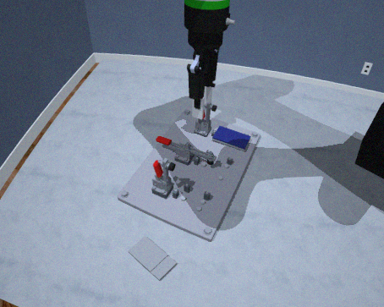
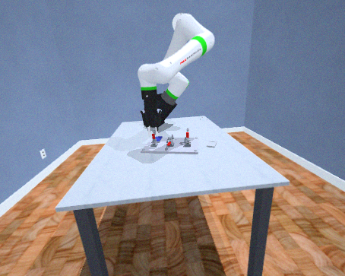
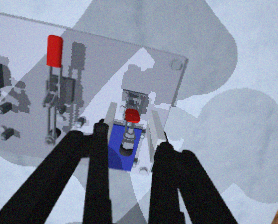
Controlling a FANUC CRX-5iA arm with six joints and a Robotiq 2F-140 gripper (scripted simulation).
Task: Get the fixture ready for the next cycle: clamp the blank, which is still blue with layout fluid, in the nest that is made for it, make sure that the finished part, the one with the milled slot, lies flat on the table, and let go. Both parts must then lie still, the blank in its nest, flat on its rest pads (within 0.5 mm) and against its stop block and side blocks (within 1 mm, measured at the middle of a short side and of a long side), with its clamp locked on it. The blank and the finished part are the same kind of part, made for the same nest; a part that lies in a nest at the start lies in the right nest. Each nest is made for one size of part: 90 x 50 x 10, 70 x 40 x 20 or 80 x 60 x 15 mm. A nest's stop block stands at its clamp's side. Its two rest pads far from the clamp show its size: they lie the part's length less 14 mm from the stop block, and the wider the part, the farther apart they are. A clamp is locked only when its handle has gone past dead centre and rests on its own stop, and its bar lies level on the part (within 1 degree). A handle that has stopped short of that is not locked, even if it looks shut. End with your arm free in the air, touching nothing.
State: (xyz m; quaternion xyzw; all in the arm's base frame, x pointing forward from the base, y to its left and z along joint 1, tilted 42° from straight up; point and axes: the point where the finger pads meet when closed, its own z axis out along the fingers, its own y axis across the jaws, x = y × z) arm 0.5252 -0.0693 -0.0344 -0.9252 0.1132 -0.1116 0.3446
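Observation:
The blue blank (image 1: pixel 231 137) (image 2: pixel 159 138) (image 3: pixel 120 159) lies in the far nest of the fixture plate; exact contact with its pads and blocks cannot be told. The far clamp (image 1: pixel 202 128) (image 3: pixel 135 100) is unlocked, its bar raised and its red handle (image 3: pixel 132 116) up. My gripper (image 1: pixel 202 107) (image 2: pixel 153 130) (image 3: pixel 132 116) points down, part-way open, with its fingers on either side of that handle and nothing visibly gripped. The grey finished part (image 1: pixel 148 251) (image 2: pixel 211 144) lies flat on the table off the plate's near end, its slot line showing on top.
The fixture plate (image 1: pixel 186 217) (image 2: pixel 178 151) (image 3: pixel 102 57) carries two more nests without parts. The middle clamp (image 1: pixel 183 153) (image 3: pixel 62 90) has its bar down and its red handle stretched outward. The near clamp (image 1: pixel 161 186) stands with its bar raised. The robot's base is at the right edge of the top view.

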